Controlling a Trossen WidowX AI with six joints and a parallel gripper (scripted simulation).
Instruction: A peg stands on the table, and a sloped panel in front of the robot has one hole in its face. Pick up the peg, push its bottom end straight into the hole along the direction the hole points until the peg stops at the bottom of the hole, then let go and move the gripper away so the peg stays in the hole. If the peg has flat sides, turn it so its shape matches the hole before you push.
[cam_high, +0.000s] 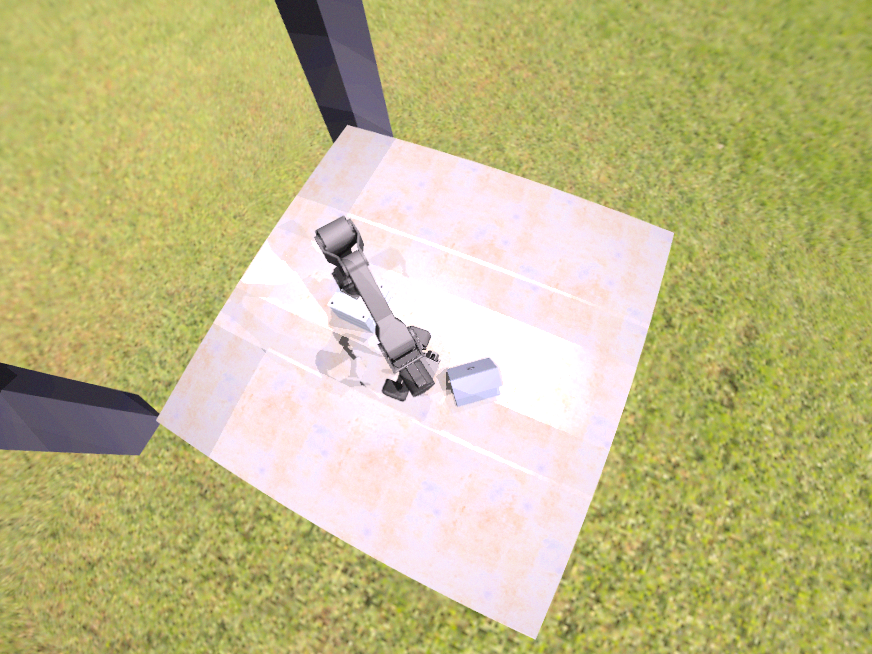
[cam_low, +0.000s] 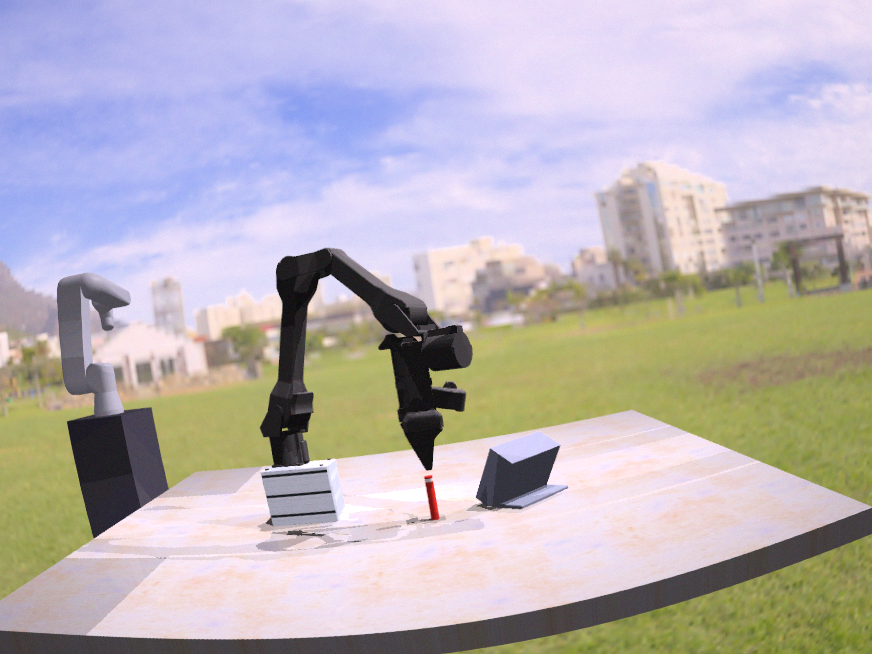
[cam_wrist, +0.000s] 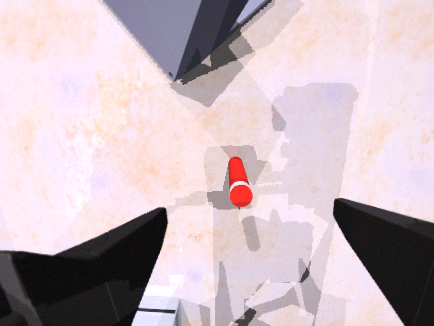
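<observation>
From above, the end effector (cam_high: 407, 383) hangs at the end of the outstretched arm, and the peg is hidden beneath it. The sloped panel (cam_high: 474, 380) sits just beside it, on the far side from the arm's base, with bare surface (cam_high: 436, 506) open on the other sides.

From the side, the peg (cam_low: 431, 497) stands upright on the surface, its long axis vertical. The end effector (cam_low: 425, 457) points straight down directly over it, tips a little above the peg's top and not touching. In this view the fingers line up one behind the other, so the gap between them does not show here. The panel (cam_low: 517, 470) stands off to one side of the peg, apart from it. A striped box (cam_low: 302, 492) sits on the other side, near the arm's base.

From the wrist, the peg (cam_wrist: 238, 182) lies ahead of and between the two fingers, roughly centred in a wide-spread gap. Nothing is held. The panel's corner (cam_wrist: 165, 30) shows beyond the peg. A straight drop looks enough to bracket the peg, I'd say, with room on both flanks.
</observation>
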